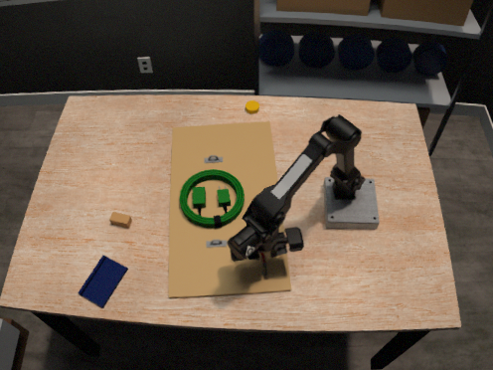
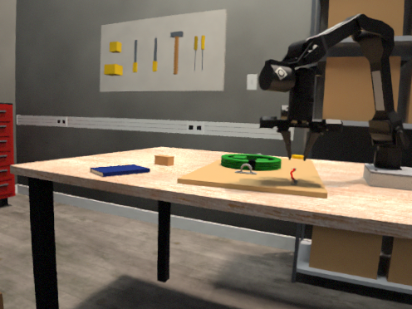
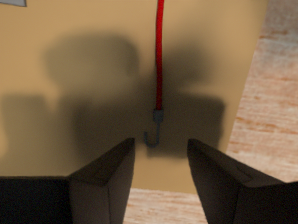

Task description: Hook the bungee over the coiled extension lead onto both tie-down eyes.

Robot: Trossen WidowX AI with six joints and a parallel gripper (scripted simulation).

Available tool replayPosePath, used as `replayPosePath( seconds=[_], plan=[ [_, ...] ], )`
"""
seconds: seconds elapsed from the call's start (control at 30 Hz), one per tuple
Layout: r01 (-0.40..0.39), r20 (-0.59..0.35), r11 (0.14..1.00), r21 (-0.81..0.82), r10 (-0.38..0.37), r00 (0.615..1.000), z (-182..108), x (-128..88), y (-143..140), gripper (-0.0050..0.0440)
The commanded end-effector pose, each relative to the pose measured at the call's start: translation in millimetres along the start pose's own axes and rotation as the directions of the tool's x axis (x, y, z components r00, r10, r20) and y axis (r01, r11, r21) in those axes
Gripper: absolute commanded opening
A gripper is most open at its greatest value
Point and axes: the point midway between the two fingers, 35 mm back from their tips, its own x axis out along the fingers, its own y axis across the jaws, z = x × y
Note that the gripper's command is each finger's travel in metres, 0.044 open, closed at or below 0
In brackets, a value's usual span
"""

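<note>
Wood-grain table [image 1: 99, 149] carries my tan board [image 1: 199, 278], seen from the top. On it the green coiled lead [image 1: 212, 198] lies flat between two metal eyes, one at its 12 o'clock [image 1: 214, 159], one at its 6 o'clock [image 1: 216, 243]. My gripper [image 1: 264, 259] hangs at about 4 o'clock from the coil, above the board's near corner.

From the exterior view, I see the gripper [image 2: 297, 157] pointing straight down, fingers parted and holding nothing, well above the red bungee [image 2: 293, 174] lying on the board.

At the wrist, the bungee's dark hook [image 3: 154, 135] sits at 12 o'clock just beyond the gap between my fingertips, the red cord running straight away.
</note>
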Motion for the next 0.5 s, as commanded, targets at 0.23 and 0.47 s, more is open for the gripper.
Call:
replayPosePath(
  seconds=[0.23, 0.47],
  plan=[
    [0.001, -0.004, 1.000, 0.003, -0.001, 1.000, -1, 27, -1, 0.0150],
    [0.001, -0.004, 1.000, 0.003, -0.001, 1.000, -1, 37, -1, 0.0150]
  ],
)
